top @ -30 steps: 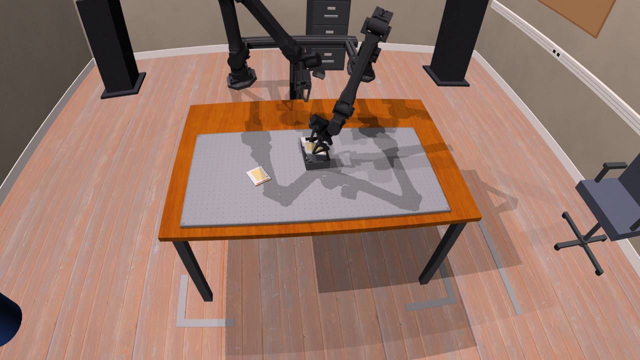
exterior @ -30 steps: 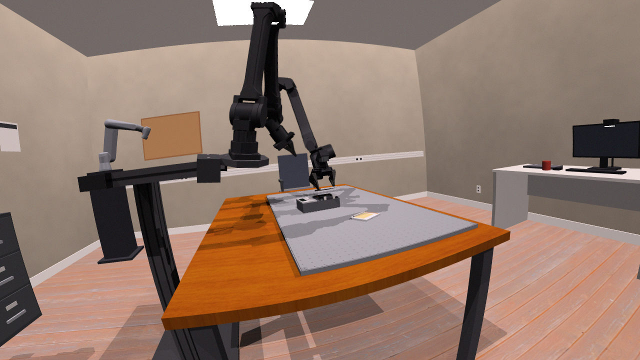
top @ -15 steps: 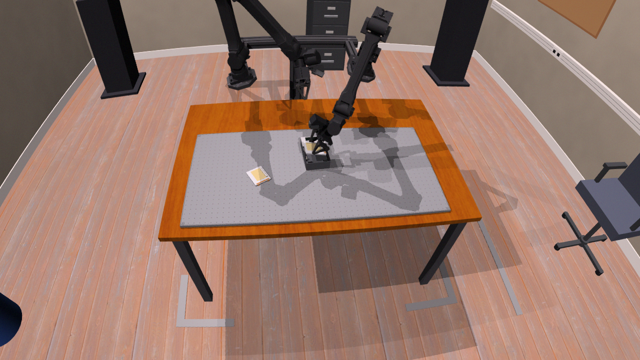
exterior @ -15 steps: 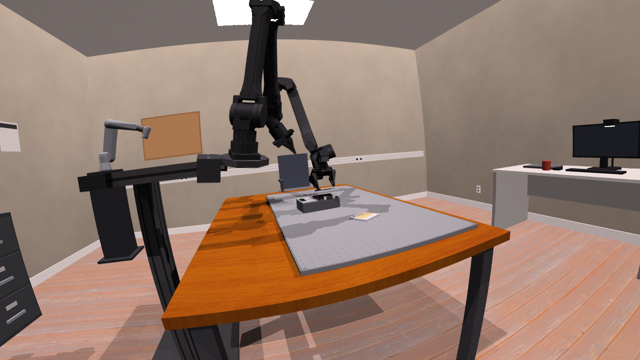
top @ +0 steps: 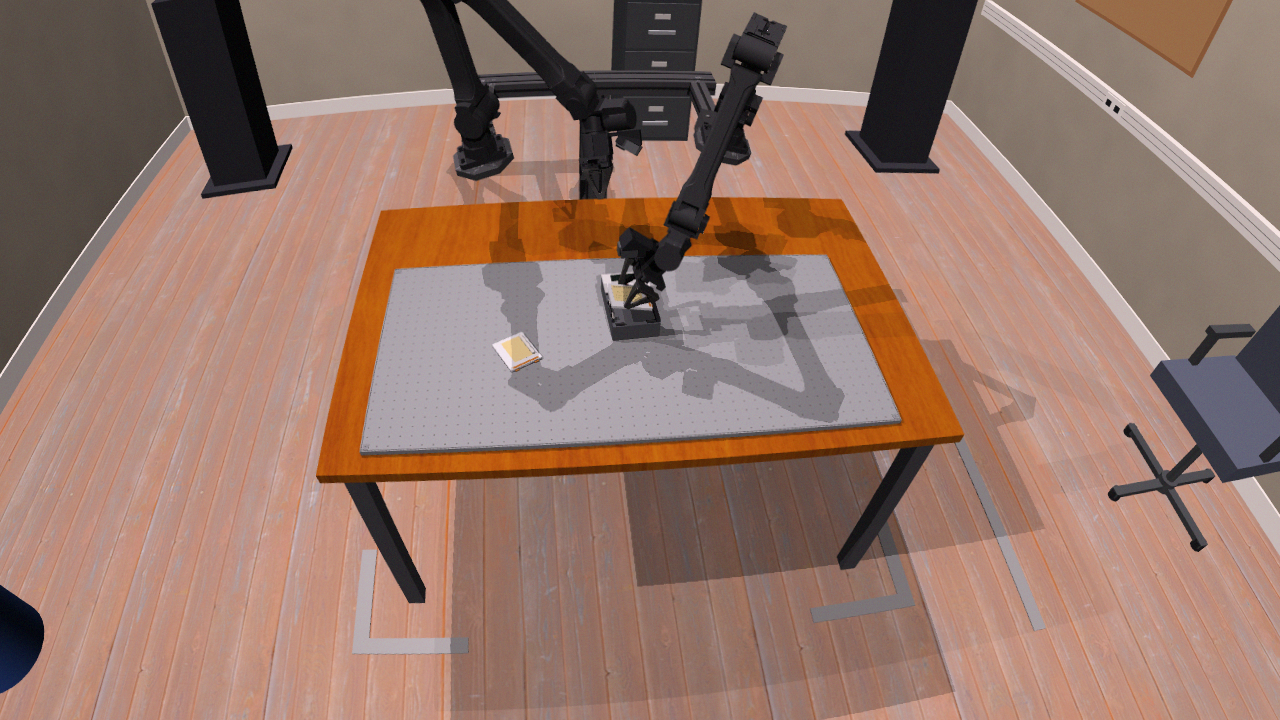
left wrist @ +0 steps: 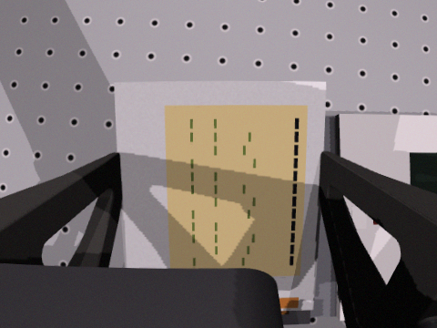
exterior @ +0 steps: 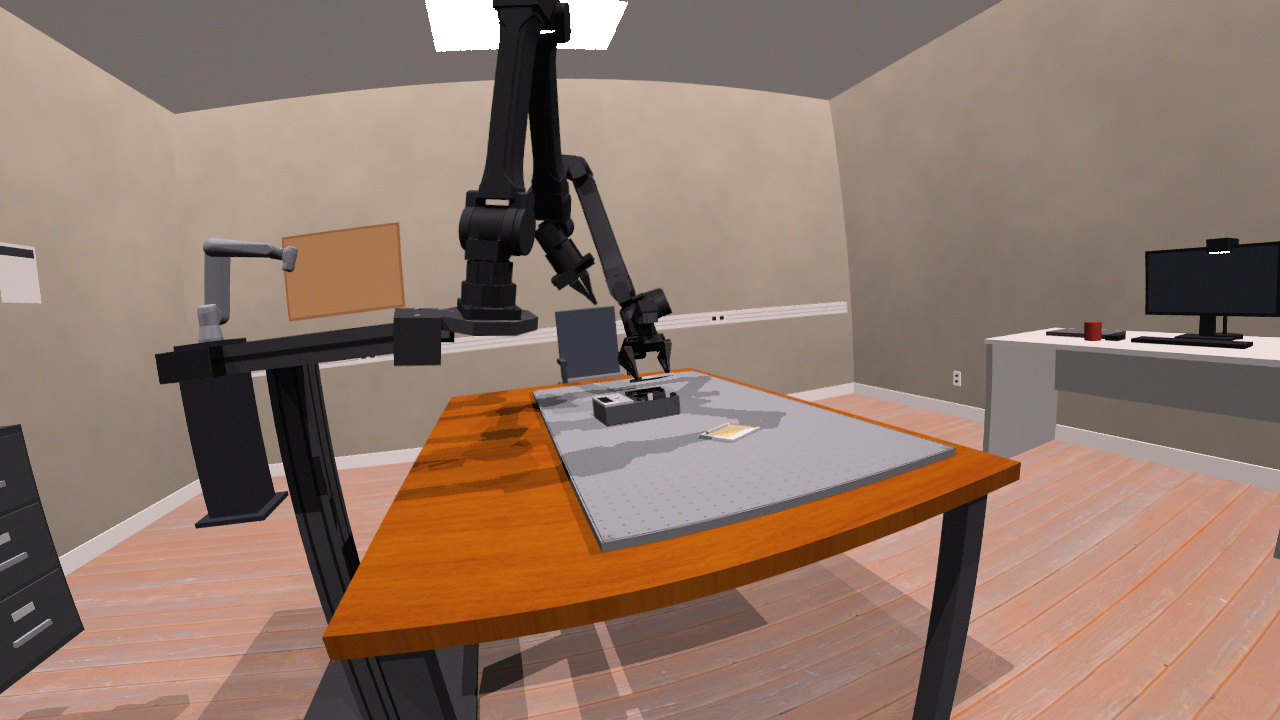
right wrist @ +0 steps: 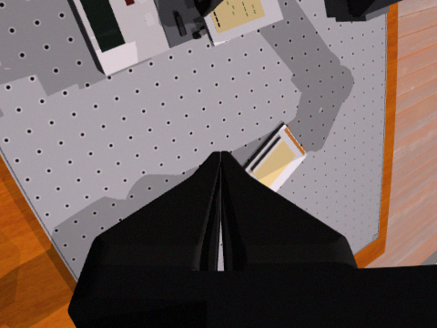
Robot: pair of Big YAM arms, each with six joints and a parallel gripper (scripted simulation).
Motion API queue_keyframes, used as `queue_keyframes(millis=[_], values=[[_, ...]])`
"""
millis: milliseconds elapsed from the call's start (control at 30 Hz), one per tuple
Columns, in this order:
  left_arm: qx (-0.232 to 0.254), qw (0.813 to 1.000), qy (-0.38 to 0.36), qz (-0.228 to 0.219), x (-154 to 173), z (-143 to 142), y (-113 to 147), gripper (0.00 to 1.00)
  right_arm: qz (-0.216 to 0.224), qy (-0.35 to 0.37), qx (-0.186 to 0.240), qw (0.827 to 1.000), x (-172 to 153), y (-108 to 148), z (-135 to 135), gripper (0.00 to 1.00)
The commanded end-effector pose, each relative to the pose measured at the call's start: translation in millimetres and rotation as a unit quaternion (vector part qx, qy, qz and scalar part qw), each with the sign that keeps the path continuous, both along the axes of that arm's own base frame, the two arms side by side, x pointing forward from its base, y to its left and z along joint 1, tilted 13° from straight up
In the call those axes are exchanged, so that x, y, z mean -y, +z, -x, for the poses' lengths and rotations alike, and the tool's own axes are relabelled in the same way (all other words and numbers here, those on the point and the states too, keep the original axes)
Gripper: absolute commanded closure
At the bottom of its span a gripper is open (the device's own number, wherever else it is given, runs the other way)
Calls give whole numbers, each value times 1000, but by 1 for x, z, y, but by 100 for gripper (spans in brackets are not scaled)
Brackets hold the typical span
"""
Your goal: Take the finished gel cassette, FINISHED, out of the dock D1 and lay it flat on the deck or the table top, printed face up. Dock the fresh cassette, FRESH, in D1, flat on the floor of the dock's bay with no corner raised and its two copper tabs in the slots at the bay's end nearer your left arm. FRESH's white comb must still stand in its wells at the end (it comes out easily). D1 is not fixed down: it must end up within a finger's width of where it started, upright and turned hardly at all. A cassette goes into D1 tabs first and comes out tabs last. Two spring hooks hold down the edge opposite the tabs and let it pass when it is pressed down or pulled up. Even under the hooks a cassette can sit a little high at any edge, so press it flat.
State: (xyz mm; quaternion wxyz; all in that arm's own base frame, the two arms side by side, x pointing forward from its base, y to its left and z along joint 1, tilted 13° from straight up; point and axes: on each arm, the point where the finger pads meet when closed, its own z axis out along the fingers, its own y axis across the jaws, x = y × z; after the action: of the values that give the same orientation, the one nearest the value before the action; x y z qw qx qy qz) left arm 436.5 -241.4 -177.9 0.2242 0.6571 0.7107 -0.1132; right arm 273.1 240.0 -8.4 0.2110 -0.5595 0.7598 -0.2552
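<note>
Black left tool (top: 629, 291) (exterior: 650, 374) (left wrist: 220, 155) | wide, gripping FINISHED (top: 619, 292) (exterior: 653, 378) (left wrist: 232, 150) (right wrist: 241, 15) by opposite edges | right tool (top: 591, 194) (exterior: 592, 301) (right wrist: 220, 154) | closed, tips together

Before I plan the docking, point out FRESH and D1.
FRESH (top: 516, 350) (exterior: 730, 432) (right wrist: 275, 157): top, exterior and right wrist views; yellow gel face.
D1 (top: 635, 332) (exterior: 637, 411) (left wrist: 364, 132) (right wrist: 137, 27): top, exterior, dark outer wall; both wrist views, white top panel.

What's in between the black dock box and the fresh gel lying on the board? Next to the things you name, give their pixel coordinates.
Nothing stands between the dock (top: 636, 331) (exterior: 637, 411) (left wrist: 373, 128) (right wrist: 120, 60) and FRESH (top: 516, 349) (exterior: 731, 432) (right wrist: 278, 157): just gray board (top: 447, 402) (exterior: 760, 492) (left wrist: 241, 43) (right wrist: 161, 114) with little holes, partly shaded. The top view shows it.
</note>
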Motion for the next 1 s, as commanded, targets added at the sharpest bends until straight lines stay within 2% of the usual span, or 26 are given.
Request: queue_keyframes(millis=[0,233,500,567,767,967], values=[[4,1000,-2,3,2,-2,4,100,-43,-53,11,998,-6,20,-13,100],[4,1000,-2,3,2,-2,4,100,-87,-159,-7,983,27,27,-18,100],[4,1000,-2,3,2,-2,4,100,-136,-276,-29,951,66,35,-24,100],[4,1000,-2,3,2,-2,4,100,-136,-276,-29,951,66,35,-24,100],[4,1000,-2,3,2,-2,4,100,-171,-362,-44,915,95,41,-28,100],[4,1000,-2,3,2,-2,4,100,-204,-443,-59,871,124,48,-32,100]])
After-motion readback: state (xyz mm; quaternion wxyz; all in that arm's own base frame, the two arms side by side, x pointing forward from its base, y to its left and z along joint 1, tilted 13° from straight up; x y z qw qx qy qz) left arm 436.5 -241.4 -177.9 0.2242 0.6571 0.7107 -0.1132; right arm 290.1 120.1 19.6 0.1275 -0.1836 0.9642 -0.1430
